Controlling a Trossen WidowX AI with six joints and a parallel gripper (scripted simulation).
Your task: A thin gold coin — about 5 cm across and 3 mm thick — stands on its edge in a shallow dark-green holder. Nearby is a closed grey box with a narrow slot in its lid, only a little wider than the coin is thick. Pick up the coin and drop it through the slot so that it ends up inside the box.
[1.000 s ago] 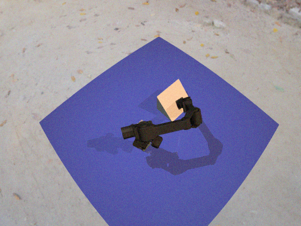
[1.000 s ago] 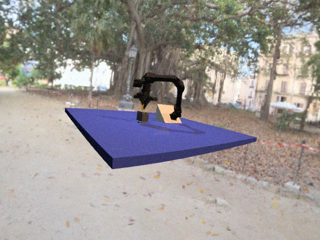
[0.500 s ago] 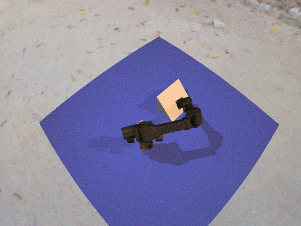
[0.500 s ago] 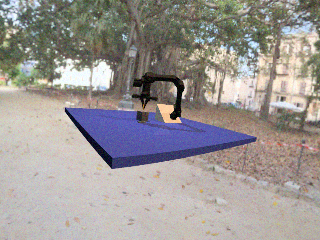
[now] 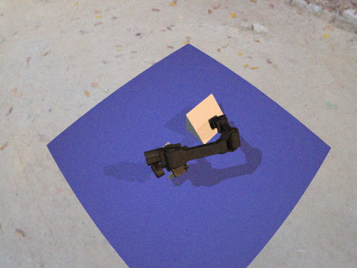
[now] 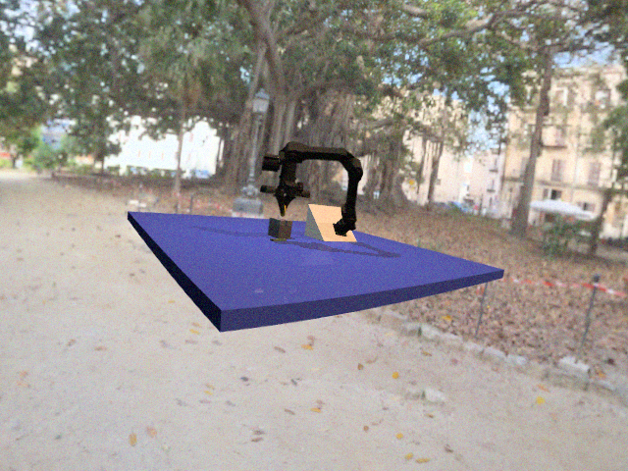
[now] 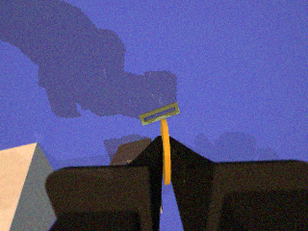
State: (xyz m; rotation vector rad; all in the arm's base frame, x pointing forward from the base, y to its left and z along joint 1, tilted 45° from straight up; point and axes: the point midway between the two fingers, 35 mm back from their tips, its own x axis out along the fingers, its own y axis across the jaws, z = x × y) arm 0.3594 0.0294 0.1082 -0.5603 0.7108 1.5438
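From the top, we see the arm (image 5: 206, 150) (image 6: 319, 153) reaching over the blue worktop (image 5: 173, 225) (image 6: 304, 279) (image 7: 241, 58), beside a pale wedge (image 5: 203, 118) (image 6: 320, 223) (image 7: 19, 185)

From outside, we find the claw (image 6: 283, 214) (image 7: 163, 141) above the box (image 6: 280, 229) (image 7: 129, 150), seemingly clear of its lid

At the wrist, we see the claw nearly closed, gripping the gold coin (image 6: 285, 208) (image 7: 166, 156) on edge; the green holder (image 7: 143, 118) lies below, its opening unfilled

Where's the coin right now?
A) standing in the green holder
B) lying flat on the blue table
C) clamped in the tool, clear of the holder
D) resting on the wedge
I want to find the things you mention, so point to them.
C: the wrist view has the coin (image 6: 285, 208) (image 7: 166, 154) pinched edge-on in the tool (image 6: 283, 215) (image 7: 163, 141), and the holder (image 7: 142, 119) shows an unfilled slot.
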